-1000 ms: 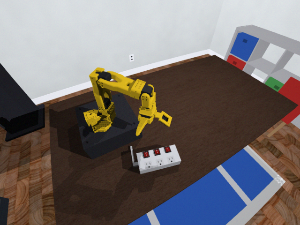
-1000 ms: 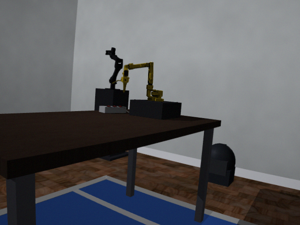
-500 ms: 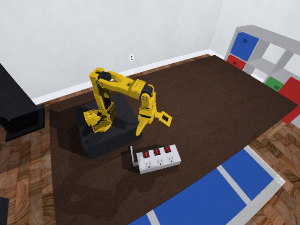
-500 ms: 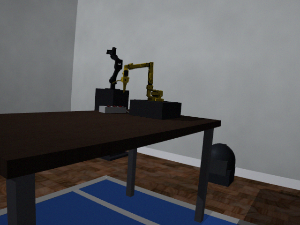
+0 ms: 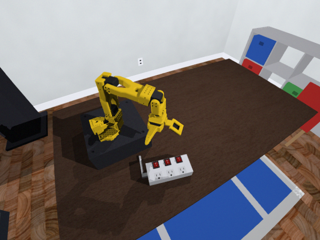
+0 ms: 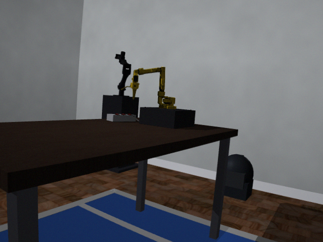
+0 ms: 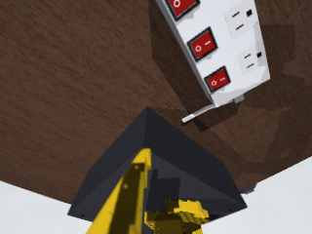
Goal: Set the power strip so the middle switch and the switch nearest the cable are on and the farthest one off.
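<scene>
Top view: yellow arm [image 5: 129, 90] on black base block [image 5: 134, 144], w/ gripper [image 5: 165, 131] pointing down, hanging above the dark desk [image 5: 232, 108] just off the block's front corner. Jaws spread wide, nothing between them; moving jaw sticks out sideways, fixed finger tip points at the desk.

Power strip [image 5: 169, 173] lies flat on the desk, right way up, near the desk's front edge, beside the base block and apart from the gripper, not touching it. Short grey cable stub [image 5: 141, 166] comes off the strip's end on the block side. Three red switches in a row on top: nearest cable [image 5: 155, 164], middle [image 5: 167, 161], farthest [image 5: 178, 159]. Sockets sit along the strip's front half.

Wrist view: strip [image 7: 229, 63] in upper right, switches [image 7: 202, 45] legible w/ I/O marks, but which way each rocker is tipped – can't tell. Base block corner [image 7: 146, 146] fills the lower centre.

Exterior view: strip [image 6: 121, 117] is small, by the desk's far edge, gripper [image 6: 133, 89] above it w/ a clear gap.
</scene>
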Available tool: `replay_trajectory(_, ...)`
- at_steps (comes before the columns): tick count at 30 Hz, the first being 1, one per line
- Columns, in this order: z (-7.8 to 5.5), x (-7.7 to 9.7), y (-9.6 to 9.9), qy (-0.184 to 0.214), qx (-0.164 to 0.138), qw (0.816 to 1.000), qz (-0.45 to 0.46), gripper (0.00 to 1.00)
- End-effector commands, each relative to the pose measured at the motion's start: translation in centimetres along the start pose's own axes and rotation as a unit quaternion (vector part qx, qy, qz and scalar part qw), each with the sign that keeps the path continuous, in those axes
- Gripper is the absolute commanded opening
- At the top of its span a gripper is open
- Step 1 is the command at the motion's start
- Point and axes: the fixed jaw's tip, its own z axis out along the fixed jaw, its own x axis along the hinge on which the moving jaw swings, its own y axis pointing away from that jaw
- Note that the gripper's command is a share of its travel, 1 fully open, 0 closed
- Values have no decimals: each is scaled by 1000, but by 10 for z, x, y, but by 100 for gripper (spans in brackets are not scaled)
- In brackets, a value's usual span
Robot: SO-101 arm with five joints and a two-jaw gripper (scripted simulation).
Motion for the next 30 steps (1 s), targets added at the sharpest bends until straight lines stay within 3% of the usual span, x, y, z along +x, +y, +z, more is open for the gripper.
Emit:
replay_trajectory(1, -1, 0, 0, -2, -1, 1000, 0, 100)
replay_trajectory(16, -1, 0, 0, -2, -1, 1000, 0, 100)
replay_trajectory(17, -1, 0, 0, -2, -1, 1000, 0, 0)
replay_trajectory(24, -10, -9, -11, -32, -1, 998, 54, 0)
replay_trajectory(30, -35, -26, -42, -109, -3, 976, 190, 0)
